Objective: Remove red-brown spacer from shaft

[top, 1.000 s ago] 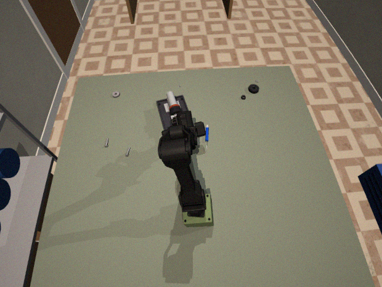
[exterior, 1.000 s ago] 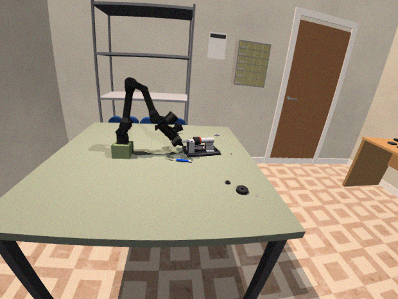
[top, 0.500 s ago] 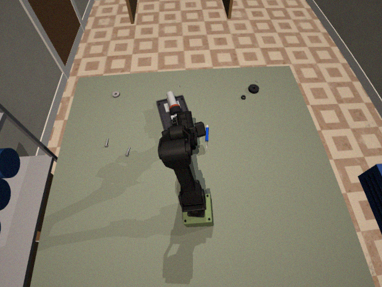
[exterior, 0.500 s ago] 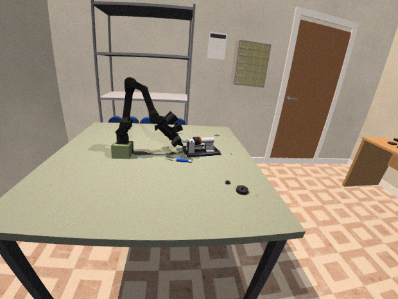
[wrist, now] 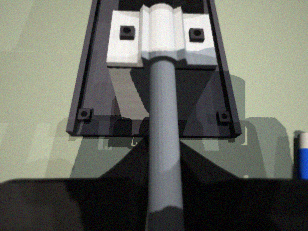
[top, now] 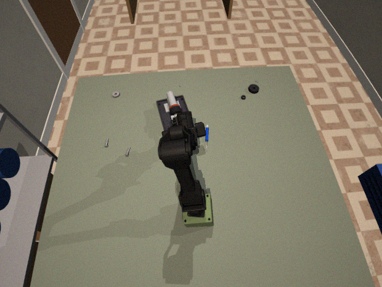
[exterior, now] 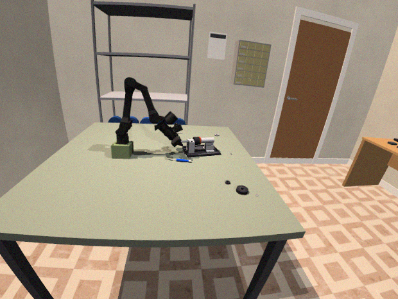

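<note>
My hand [exterior: 178, 142] was clamped on the grey shaft [wrist: 163, 129], mid-frame in the wrist view, running into the small white block [wrist: 162, 36]. The red-brown spacer [top: 174, 106] sat unreleased; pull-back unfinished, I judged, push-in ahead.

Arm on green base plate [top: 209, 220] reaches twd 12 o'clock over dark fixture plate [top: 160, 103]. Red-brown spacer [top: 174, 106] on shaft. Blue screwdriver [top: 207, 133] at arm's 3 o'clock. Washer [top: 116, 94] at 10.
</note>
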